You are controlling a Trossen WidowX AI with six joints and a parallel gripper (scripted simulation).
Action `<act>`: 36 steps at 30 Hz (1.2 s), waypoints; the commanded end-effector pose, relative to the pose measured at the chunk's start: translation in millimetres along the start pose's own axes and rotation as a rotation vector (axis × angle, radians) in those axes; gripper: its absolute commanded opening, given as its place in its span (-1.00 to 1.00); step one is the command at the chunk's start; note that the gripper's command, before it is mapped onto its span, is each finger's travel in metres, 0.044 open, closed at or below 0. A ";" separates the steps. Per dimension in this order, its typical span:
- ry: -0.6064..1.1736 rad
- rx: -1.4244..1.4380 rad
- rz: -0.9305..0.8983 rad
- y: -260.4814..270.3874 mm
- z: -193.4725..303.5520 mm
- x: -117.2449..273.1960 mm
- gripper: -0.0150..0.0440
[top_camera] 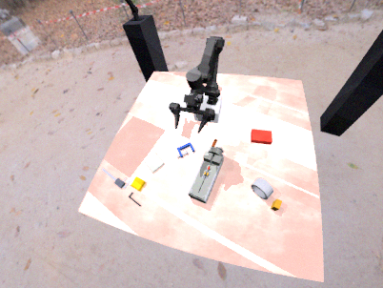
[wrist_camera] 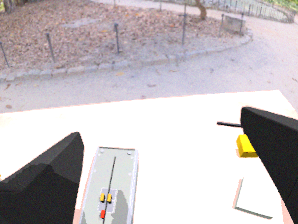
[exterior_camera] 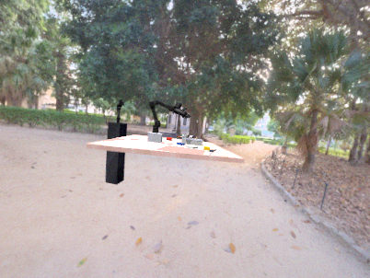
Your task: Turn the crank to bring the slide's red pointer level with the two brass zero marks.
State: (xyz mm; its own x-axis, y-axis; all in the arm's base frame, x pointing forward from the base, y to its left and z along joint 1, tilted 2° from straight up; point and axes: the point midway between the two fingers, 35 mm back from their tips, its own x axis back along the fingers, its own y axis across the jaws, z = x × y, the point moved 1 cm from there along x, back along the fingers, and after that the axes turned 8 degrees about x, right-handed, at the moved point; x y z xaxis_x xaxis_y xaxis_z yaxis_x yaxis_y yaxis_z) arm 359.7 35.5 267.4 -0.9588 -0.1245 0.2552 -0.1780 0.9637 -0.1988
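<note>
The grey machine (top_camera: 199, 190) (exterior_camera: 195, 142) (wrist_camera: 93, 186) stands on the table, its slotted top facing up. Its red pointer (top_camera: 209, 168) (wrist_camera: 103, 214) sits beside the slot, off the two brass marks (top_camera: 206, 174) (wrist_camera: 106, 198), on the side toward the crank end. The orange-brown crank handle (top_camera: 214, 143) sticks out at the end nearest the arm; it is out of the wrist view. My gripper (top_camera: 188, 130) (exterior_camera: 188, 116) (wrist_camera: 164, 127) is open and empty, raised above the table, up and to the left of the handle in the top view, not touching it.
A blue bracket (top_camera: 185, 146) and a white piece (top_camera: 156, 165) lie left of the machine. A yellow block (top_camera: 138, 183) (wrist_camera: 246, 146) and hex key (top_camera: 135, 199) lie farther left. A red block (top_camera: 261, 136), grey ring (top_camera: 256, 183) and orange block (top_camera: 276, 205) are on the right.
</note>
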 end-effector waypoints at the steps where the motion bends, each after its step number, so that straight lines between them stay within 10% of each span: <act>1: 0.067 0.018 -0.057 12.6 11.2 -15.9 1.00; 36: 0.408 0.094 -0.329 91.7 132.3 -92.8 1.00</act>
State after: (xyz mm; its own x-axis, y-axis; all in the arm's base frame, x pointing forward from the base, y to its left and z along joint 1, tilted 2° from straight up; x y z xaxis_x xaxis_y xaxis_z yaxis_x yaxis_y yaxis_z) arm 402.9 103.8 100.4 -0.6879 -0.2945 0.6633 -0.4898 0.8629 -0.1249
